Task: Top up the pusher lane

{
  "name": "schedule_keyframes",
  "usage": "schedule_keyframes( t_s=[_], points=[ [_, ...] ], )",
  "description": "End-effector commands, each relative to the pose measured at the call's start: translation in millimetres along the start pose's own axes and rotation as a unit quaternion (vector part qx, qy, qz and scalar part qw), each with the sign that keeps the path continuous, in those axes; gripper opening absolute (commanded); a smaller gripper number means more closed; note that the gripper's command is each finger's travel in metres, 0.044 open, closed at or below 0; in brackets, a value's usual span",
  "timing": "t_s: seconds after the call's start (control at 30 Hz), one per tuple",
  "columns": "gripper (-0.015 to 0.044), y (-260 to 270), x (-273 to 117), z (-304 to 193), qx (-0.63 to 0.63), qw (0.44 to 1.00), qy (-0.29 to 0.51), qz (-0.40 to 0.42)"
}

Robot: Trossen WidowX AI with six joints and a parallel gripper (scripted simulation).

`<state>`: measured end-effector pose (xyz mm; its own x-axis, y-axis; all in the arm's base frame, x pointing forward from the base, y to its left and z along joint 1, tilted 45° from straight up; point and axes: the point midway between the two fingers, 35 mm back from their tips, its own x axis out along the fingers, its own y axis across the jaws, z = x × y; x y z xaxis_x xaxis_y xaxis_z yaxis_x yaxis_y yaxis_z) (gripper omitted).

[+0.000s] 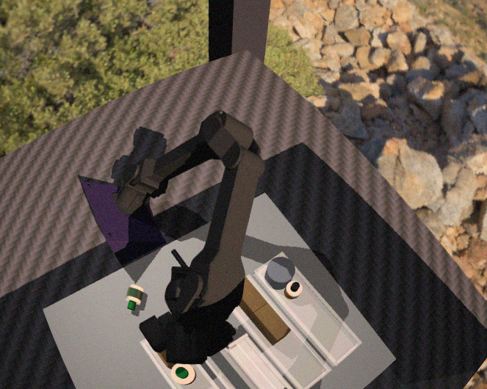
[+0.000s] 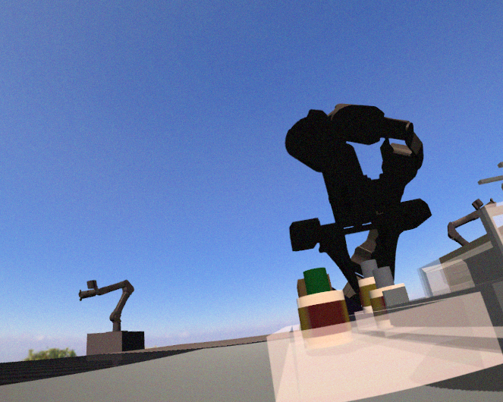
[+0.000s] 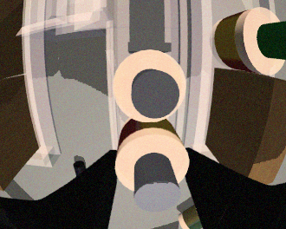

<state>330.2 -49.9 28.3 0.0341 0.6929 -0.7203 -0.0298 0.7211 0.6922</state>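
The sprung lane (image 3: 111,65) runs up the middle of the wrist view. In it a grey-lidded jar (image 3: 125,88) (image 2: 381,275) stands upright against the grey pusher plate (image 3: 149,47) (image 2: 395,295). My gripper (image 3: 150,155) (image 2: 375,286) is shut on the matching grey-lidded jar (image 3: 124,162) (image 2: 366,290), with a finger on each side. That jar is upright, directly in front of the lane jar; they look close together or touching. In the exterior view it appears a little higher than the lane jar. Whether its base touches the floor, and the low front stop, are hidden. The top view hides the fingers behind the arm.
A green-lidded jar (image 1: 188,380) (image 2: 325,315) (image 3: 226,39) stands in a side lane. Another green-lidded jar (image 1: 134,294) (image 3: 191,218) lies on its side. A black-lidded jar (image 1: 293,295) stands beside a grey cylinder (image 1: 280,269). Brown blocks (image 1: 264,313) (image 3: 242,117) flank the sprung lane.
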Motion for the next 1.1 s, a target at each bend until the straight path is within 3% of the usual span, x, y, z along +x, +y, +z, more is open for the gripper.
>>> schedule_keyframes(
  t_s=[0.0, 1.07],
  points=[
    [0.0, 1.6, 1.3, 4.3, -0.003, 1.0, -0.01, 0.005],
    [0.0, 1.7, 10.0, 3.2, -0.003, 1.0, -0.01, 0.005]
  ],
)
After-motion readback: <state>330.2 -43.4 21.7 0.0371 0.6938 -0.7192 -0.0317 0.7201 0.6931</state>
